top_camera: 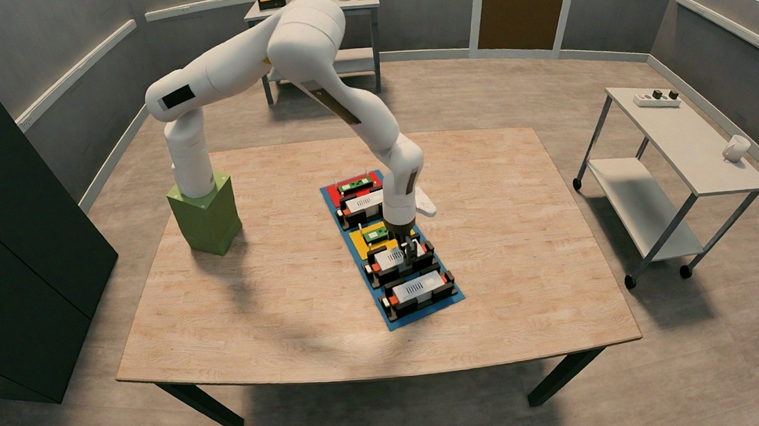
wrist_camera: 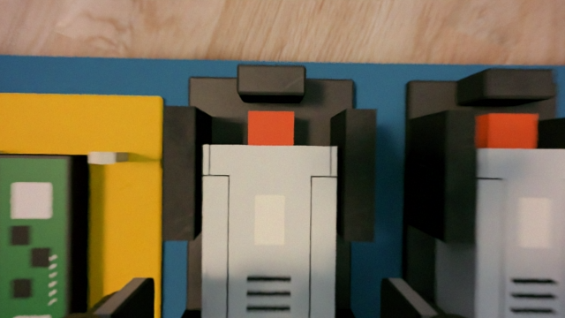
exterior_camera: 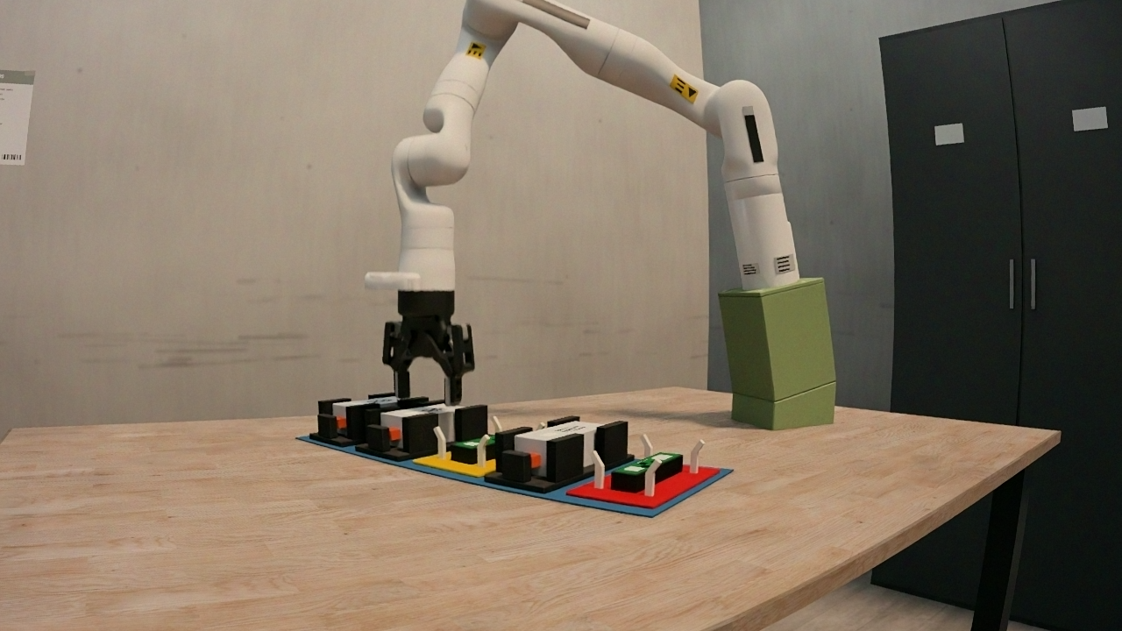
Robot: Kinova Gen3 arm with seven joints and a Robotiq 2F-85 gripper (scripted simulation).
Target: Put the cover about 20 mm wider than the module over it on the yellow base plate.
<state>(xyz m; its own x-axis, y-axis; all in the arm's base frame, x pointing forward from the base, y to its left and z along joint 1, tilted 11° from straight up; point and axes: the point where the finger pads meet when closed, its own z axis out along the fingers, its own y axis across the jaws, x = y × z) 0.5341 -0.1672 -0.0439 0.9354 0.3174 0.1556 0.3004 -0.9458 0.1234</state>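
My gripper [top_camera: 409, 262] [exterior_camera: 427, 398] [wrist_camera: 268, 302] is open and empty. Its fingers are above the middle holder's cover, one towards each long side, with the fingertips near or a little above its top. This white cover [top_camera: 388, 258] [exterior_camera: 419, 413] [wrist_camera: 269, 163] sits in its black holder, next to the yellow plate [top_camera: 360, 249] [exterior_camera: 463, 469] [wrist_camera: 125, 124]. The green-topped module [top_camera: 375, 234] [exterior_camera: 471, 444] [wrist_camera: 59, 199] on the yellow plate is uncovered. Another cover [top_camera: 416, 287] [exterior_camera: 366, 404] [wrist_camera: 512, 261] and a third cover [top_camera: 365, 202] [exterior_camera: 558, 435] are also in their holders.
Thin white posts stand around the yellow plate's module; one post [wrist_camera: 103, 157] shows at its corner. A red plate [top_camera: 334, 198] [exterior_camera: 607, 494] carries another green-topped module [top_camera: 355, 185] [exterior_camera: 660, 463] at the far end of the blue board [top_camera: 399, 324] [exterior_camera: 650, 512] [wrist_camera: 88, 72]. Tall black holder walls flank the covers.
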